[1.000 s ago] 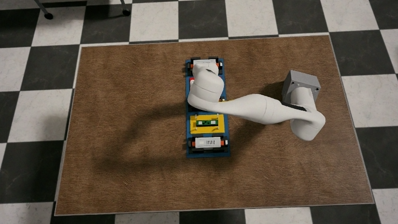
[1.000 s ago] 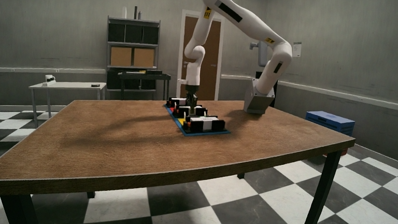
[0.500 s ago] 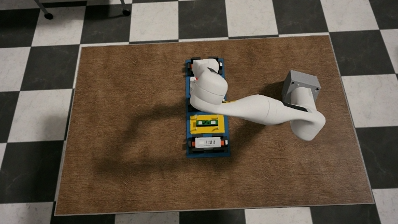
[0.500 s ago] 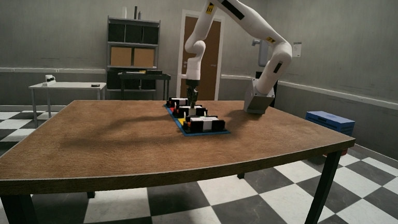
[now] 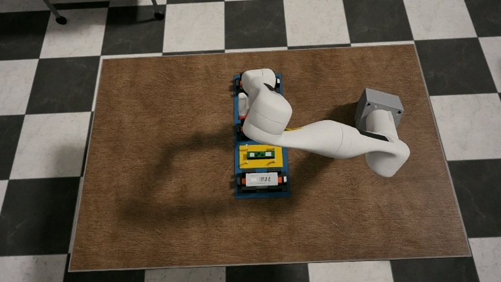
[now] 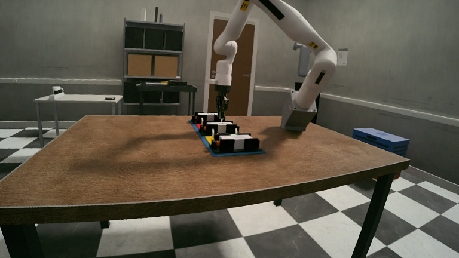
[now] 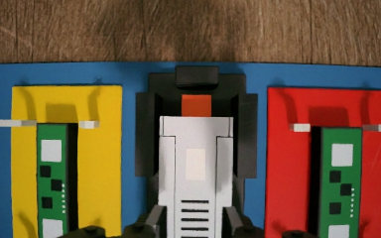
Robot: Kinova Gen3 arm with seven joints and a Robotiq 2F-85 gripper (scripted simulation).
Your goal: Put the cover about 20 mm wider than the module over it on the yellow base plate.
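The white middle cover (image 7: 195, 183) (image 6: 221, 128) sits in its black holder (image 7: 146, 134). My gripper (image 7: 193, 222) (image 6: 221, 117) is above this cover, its fingers part-way together with nothing between them; their gap looks narrower than the cover. The arm hides it in the top view. The yellow plate (image 5: 242, 164) (image 7: 101, 174) carries an uncovered green module (image 5: 260, 154) (image 7: 52, 198). A second white cover (image 5: 261, 179) (image 6: 238, 143) sits in the near holder. A third white cover (image 6: 207, 116) sits in the far holder, mostly hidden in the top view. No dent can be made out.
A red plate (image 7: 293, 198) with another green module (image 7: 341, 198) lies on the other side of the middle holder. Thin white posts stand by both modules. Plates and holders share a blue base (image 5: 236, 194) (image 7: 131, 74) on the brown table (image 5: 166, 172).
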